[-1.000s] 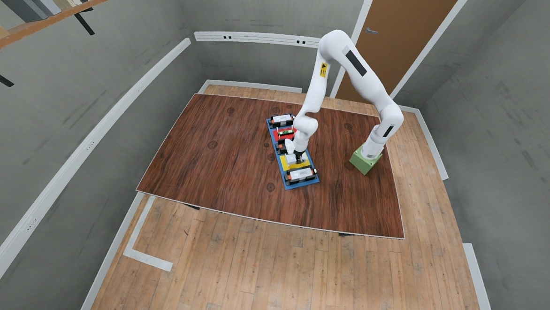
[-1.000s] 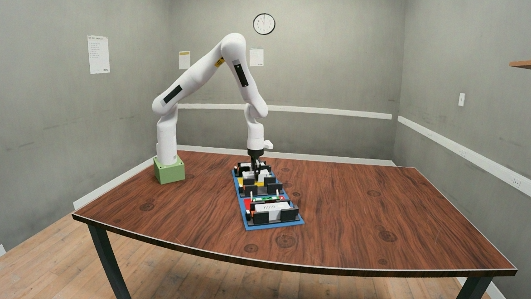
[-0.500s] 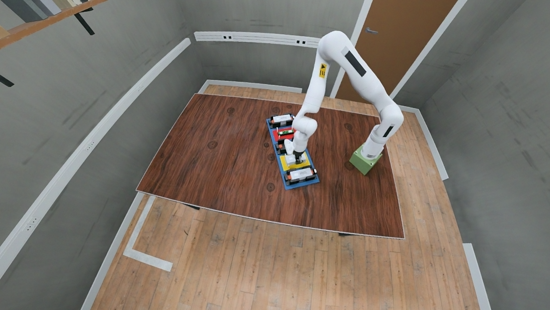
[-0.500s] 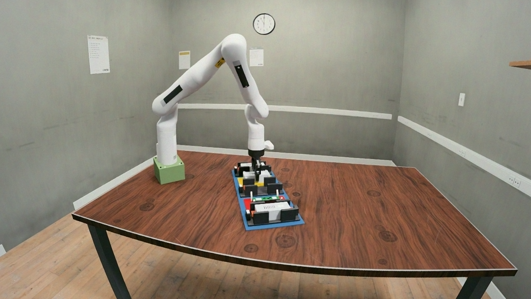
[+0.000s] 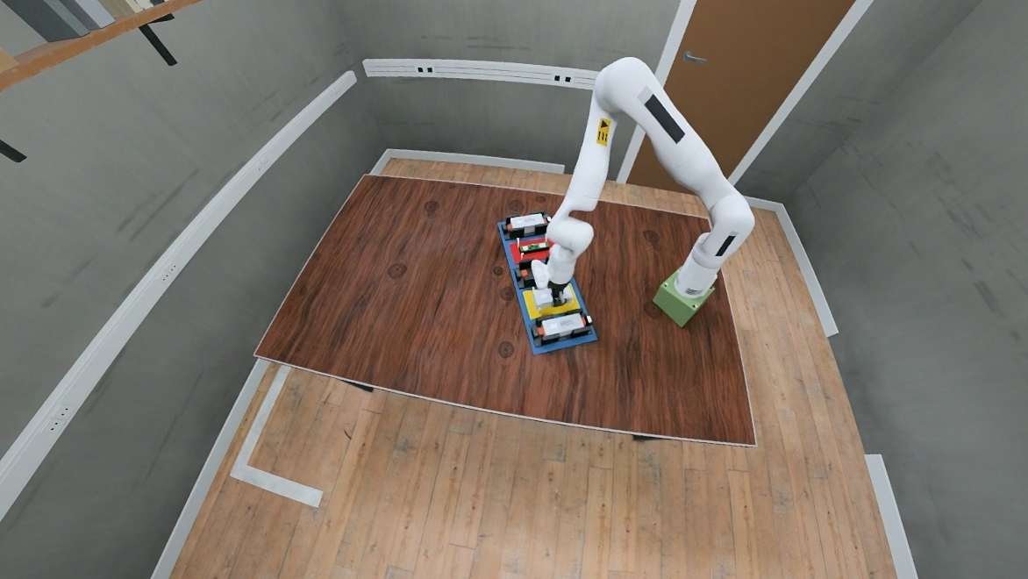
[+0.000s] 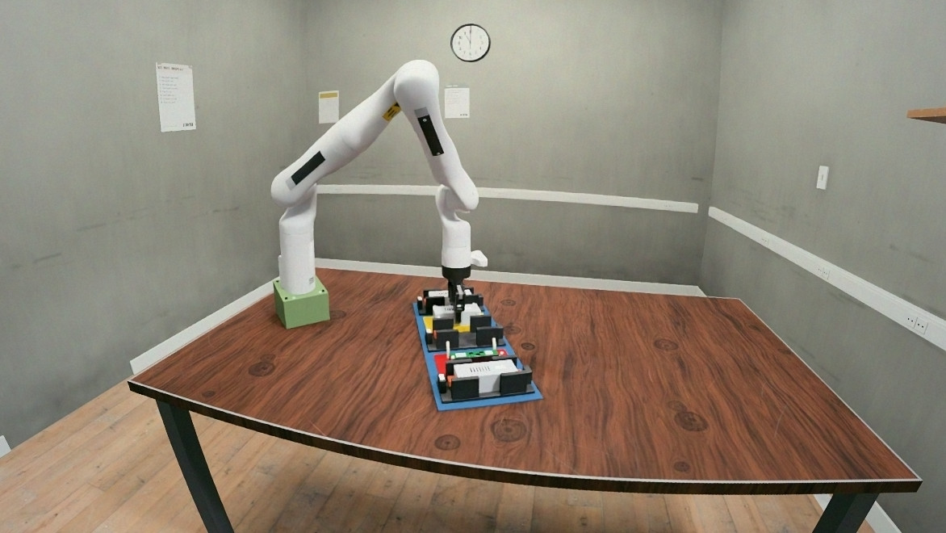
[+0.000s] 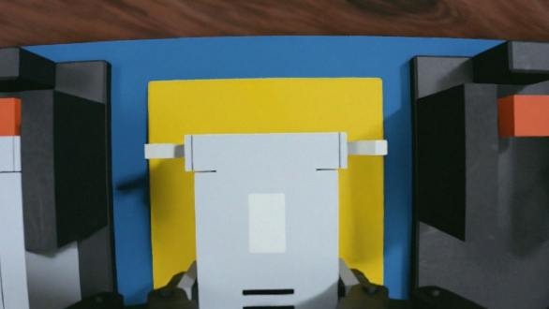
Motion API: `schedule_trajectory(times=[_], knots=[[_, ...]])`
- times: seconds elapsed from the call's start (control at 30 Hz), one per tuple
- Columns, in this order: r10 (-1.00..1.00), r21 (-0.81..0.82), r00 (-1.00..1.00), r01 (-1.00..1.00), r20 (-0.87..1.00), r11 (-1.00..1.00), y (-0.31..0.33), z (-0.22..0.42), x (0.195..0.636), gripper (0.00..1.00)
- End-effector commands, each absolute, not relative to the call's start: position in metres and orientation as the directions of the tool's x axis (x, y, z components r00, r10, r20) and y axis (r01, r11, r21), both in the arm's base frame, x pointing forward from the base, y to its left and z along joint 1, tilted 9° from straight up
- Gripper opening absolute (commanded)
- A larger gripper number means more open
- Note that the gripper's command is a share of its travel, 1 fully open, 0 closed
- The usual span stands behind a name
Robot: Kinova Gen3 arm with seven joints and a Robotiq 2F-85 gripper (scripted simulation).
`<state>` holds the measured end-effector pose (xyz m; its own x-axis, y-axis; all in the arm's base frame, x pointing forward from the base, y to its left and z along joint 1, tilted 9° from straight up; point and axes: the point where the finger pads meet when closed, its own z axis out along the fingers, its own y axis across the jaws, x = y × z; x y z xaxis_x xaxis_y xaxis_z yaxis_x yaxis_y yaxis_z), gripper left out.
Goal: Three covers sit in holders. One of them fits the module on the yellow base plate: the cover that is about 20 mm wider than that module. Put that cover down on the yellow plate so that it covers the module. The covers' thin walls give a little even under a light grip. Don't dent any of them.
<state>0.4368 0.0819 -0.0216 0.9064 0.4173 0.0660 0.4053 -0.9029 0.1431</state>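
The claw (image 5: 559, 297) (image 6: 458, 309) (image 7: 268, 282) grips the cover (image 5: 544, 299) (image 6: 470, 311) (image 7: 267, 180) over the yellow plate (image 5: 553, 311) (image 6: 429, 323) (image 7: 267, 105), well inside all 4 bench (image 5: 403, 345) (image 6: 629, 396) (image 7: 234, 19) edges. Probably light, springy-walled and dentable: pinch its 2 long sides gently, mid-length. Whether it's seated, I can't tell.
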Motion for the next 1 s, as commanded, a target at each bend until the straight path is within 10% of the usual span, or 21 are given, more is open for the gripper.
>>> schedule_trajectory(times=[0.0, 0.07, 0.1, 0.97], knots=[[0.418, 0.143, 0.906, 0.405, 0.068, -0.903, 0.0822, -0.0209, 0.4373, 0.0], [0.418, 0.143, 0.906, 0.405, 0.068, -0.903, 0.0822, -0.0209, 0.4373, 0.0], [0.418, 0.143, 0.906, 0.405, 0.068, -0.903, 0.0822, -0.0209, 0.4373, 1.0], [0.418, 0.143, 0.906, 0.405, 0.068, -0.903, 0.0822, -0.0209, 0.4373, 1.0]])
